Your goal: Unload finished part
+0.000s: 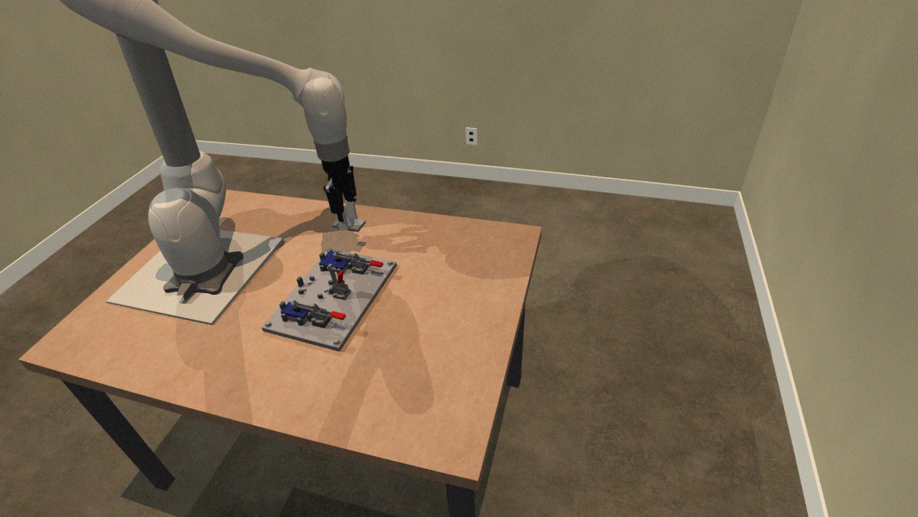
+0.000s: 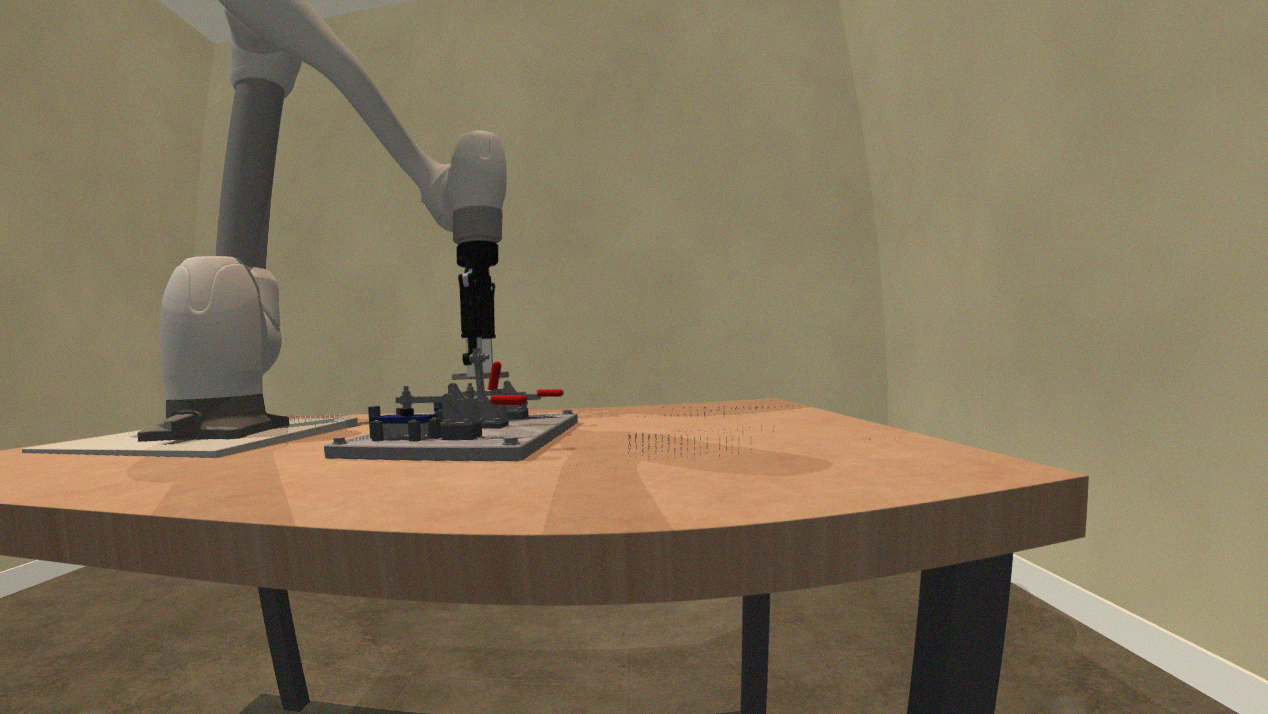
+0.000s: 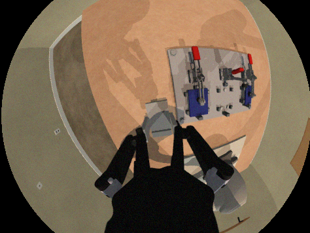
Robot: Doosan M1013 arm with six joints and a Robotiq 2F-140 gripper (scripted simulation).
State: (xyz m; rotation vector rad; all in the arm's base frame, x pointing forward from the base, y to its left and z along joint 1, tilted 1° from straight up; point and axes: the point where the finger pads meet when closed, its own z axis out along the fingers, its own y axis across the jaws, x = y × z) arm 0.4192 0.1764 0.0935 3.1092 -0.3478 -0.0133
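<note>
My gripper [image 1: 347, 220] [image 2: 477, 356] [image 3: 159, 119] is shut on the finished part [image 1: 359, 224] [image 2: 458, 376] [image 3: 157, 106], a grey plate held about level above the table, beyond the fixture's far end. The fingers partly hide it. The far blank [image 1: 331, 261] [image 3: 195, 98] and the near blank [image 1: 294, 311] [image 3: 247, 99], both blue, sit in their nests under clamp arms, their red handles [image 1: 376, 263] [image 1: 337, 315] lying low. The middle nest shows bare pads and pins; its clamp stands open with its red handle [image 1: 340, 277] [image 2: 495, 376] [image 3: 237, 71] raised. Exact seating on the pads cannot be told.
The fixture plate [image 1: 369, 292] [image 2: 425, 452] [image 3: 180, 82] lies on the wooden table [image 1: 449, 359] [image 2: 709, 496] [image 3: 114, 36]. The robot base stands on a pale mat [image 1: 137, 298] [image 2: 97, 443] left of the fixture. The table's far edge is close behind the held part.
</note>
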